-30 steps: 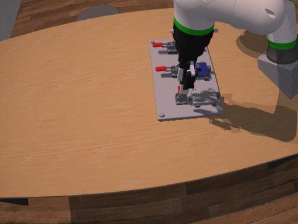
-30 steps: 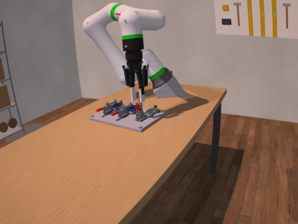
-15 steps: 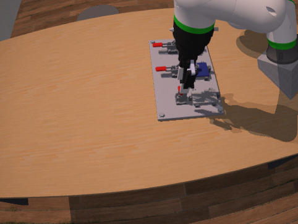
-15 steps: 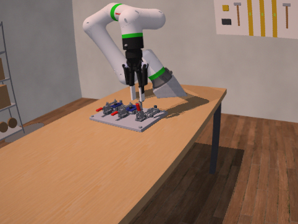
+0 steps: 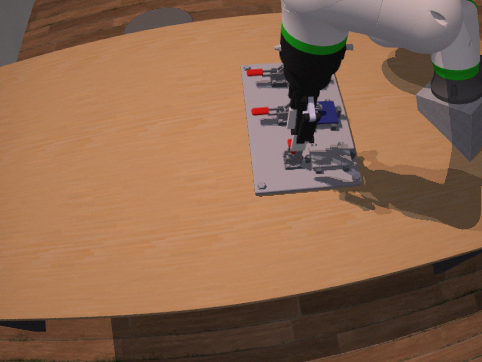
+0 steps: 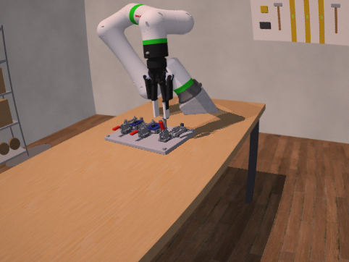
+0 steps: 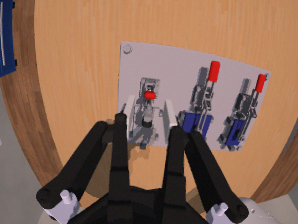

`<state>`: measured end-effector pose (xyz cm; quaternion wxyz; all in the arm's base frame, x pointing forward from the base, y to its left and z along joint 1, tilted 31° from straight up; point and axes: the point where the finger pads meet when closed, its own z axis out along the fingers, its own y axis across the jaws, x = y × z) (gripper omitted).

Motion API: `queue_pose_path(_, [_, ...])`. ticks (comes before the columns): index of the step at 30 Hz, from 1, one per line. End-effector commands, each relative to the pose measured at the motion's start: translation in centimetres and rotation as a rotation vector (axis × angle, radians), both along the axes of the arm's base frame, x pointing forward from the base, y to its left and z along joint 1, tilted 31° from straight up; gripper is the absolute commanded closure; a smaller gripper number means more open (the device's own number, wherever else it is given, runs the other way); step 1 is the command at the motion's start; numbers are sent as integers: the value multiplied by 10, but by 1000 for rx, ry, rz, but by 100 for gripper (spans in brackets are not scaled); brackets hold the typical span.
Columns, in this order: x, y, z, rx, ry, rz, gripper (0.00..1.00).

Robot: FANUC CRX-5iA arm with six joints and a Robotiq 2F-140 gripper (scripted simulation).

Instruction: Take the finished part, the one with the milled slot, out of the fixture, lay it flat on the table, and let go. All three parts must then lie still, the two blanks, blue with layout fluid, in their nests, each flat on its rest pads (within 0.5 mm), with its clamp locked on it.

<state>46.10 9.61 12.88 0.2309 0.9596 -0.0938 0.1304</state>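
Currently, the gripper (image 5: 302, 145) (image 6: 161, 116) (image 7: 149, 106) hovers above the plate (image 5: 272, 172) (image 6: 135, 144) (image 7: 175, 62).

A workshop, by the look of it — hammers (image 6: 279, 17) and yellow bars (image 6: 307, 22) hang on a wall panel (image 6: 268, 35), and a metal rack (image 6: 8, 70) carries boxes (image 6: 5, 113) and round pieces (image 6: 14, 143). A robot arm (image 5: 372, 22) (image 6: 121, 54) stands at a wooden table (image 5: 125, 200) (image 6: 119, 192) (image 7: 80, 60) — on it, a plate (image 5: 270, 165) (image 6: 139, 143) (image 7: 170, 62) with red-handled clamps (image 5: 260, 111) (image 6: 134, 132) (image 7: 214, 72).
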Motion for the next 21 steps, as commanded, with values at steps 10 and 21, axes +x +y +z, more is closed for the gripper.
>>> queue_pose_path(10, [0,0,0,0,0,0,72])
queue_pose_path(21, [0,0,0,0,0,0,42])
